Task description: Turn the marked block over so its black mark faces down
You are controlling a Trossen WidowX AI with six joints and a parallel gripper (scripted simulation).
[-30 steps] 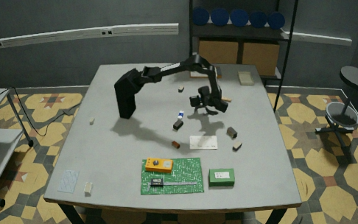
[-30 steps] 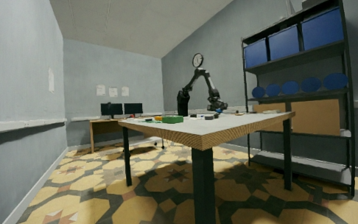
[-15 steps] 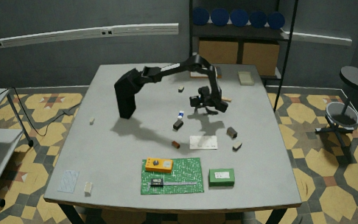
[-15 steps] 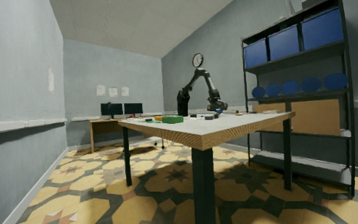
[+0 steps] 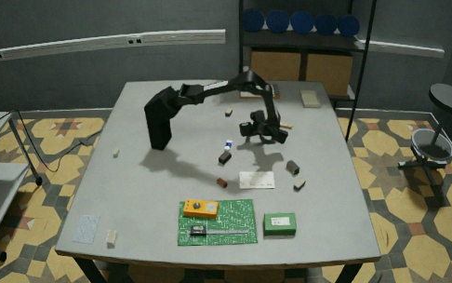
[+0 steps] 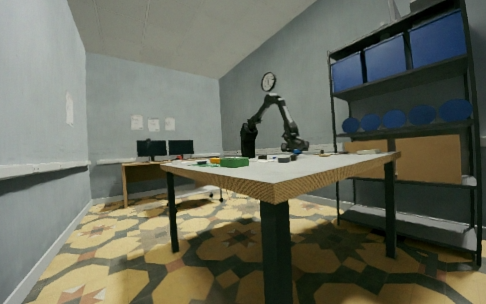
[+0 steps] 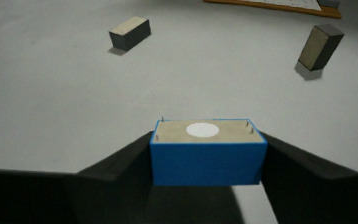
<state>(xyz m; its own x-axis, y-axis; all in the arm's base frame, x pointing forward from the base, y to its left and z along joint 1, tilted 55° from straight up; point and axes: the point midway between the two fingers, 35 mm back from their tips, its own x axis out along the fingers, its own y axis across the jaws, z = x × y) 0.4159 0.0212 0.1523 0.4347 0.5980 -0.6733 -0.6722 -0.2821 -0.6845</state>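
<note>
In the wrist view my gripper (image 7: 203, 138) is shut on a blue block (image 7: 207, 152), gripping it by its two ends. The block's tan face with a white round mark points up. No black mark shows on the faces in view. In the top view the gripper (image 5: 255, 131) hangs a little above the table right of centre, with its shadow (image 5: 260, 154) on the table in front of it. The held block is hidden under the gripper there. In the exterior view the gripper (image 6: 293, 146) is small and far off.
A tan block (image 7: 129, 32) and a dark block (image 7: 321, 46) lie beyond the gripper, with an orange-edged board (image 7: 276, 6) behind them. A small blue-and-white piece (image 5: 228, 145), several dark blocks (image 5: 225, 157), a white card (image 5: 257, 180), a green mat (image 5: 218, 222) and a green box (image 5: 280, 223) lie nearer the front.
</note>
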